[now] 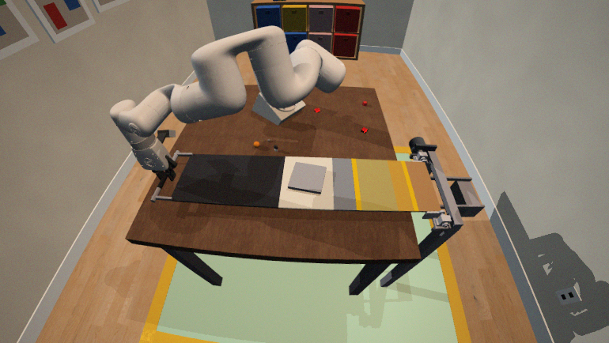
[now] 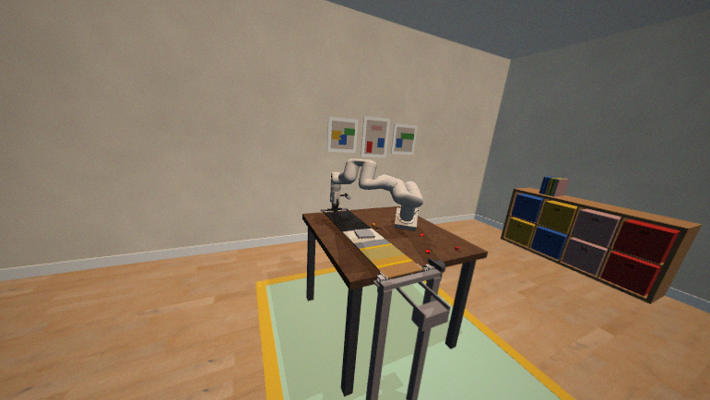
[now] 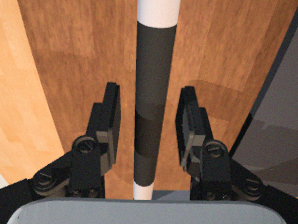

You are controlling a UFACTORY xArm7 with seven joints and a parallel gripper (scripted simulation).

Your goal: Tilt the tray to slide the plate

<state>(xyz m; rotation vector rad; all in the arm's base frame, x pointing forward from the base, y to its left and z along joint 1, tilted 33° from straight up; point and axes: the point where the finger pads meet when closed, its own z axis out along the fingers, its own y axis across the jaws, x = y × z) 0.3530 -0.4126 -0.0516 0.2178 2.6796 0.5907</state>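
The long tray lies across the table, hinged at its right end. The grey steel plate (image 1: 307, 177) lies flat on the bed's cream patch, left of the grey strip and of the tinted yellow band (image 1: 377, 184). The band lies between two solid yellow lines (image 1: 354, 184) (image 1: 410, 186). My gripper (image 1: 168, 172) is at the tray's left end, over the handle bar (image 1: 164, 176). In the wrist view my gripper's fingers stand on either side of the dark handle bar (image 3: 156, 106) with a gap on each side, so it is open. The plate also shows in the exterior view (image 2: 363, 232).
A grey pivot frame (image 1: 443, 187) with a motor holds the tray's right end past the table edge. Three small red blocks (image 1: 317, 110) (image 1: 365, 103) (image 1: 364, 130) and an orange ball (image 1: 256, 144) lie behind the tray. The arm's base (image 1: 279, 111) stands at the back.
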